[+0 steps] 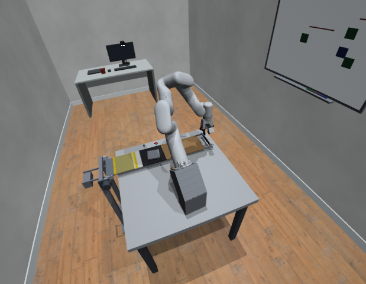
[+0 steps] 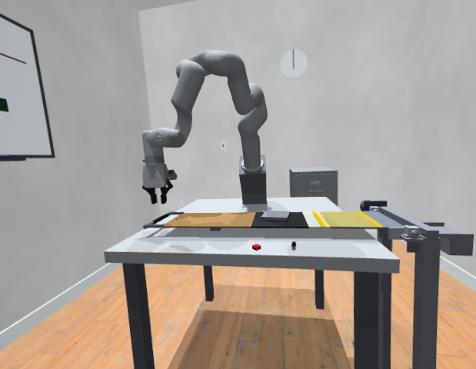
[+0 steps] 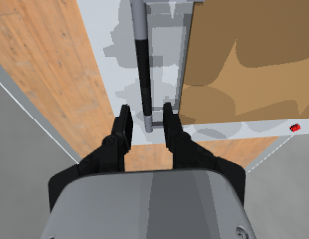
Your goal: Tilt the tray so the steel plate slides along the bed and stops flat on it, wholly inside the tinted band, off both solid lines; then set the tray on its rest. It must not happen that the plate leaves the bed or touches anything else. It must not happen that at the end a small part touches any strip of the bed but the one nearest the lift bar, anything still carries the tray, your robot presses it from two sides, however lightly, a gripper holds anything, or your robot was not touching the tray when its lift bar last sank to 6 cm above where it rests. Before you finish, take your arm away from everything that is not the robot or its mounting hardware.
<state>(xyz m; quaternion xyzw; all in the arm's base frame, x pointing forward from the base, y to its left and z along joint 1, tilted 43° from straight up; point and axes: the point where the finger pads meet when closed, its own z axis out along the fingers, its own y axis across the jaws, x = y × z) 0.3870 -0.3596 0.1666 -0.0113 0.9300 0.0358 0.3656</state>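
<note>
A long tray [image 1: 164, 152] lies level along the table's far edge. Its bed runs from a wood-coloured section by the handle, over a black section, to a yellow tinted band [image 1: 125, 163] between two solid yellow lines. The grey steel plate [image 1: 153, 154] lies flat on the black section, outside the band; it also shows in the exterior view [image 2: 275, 215]. The tray's dark bar handle [image 2: 158, 221] sticks out at the end. My gripper [image 2: 158, 197] hangs above the handle, pointing down, fingers partly open and empty. In the wrist view the handle [image 3: 142, 65] lies below and between the fingertips.
The tray's far end is hinged on a grey pivot stand [image 2: 421, 234] beside the table. A red button [image 2: 256, 247] and a small black knob [image 2: 293, 244] sit on the table near the tray. The arm's dark base block [image 1: 188, 189] stands mid-table.
</note>
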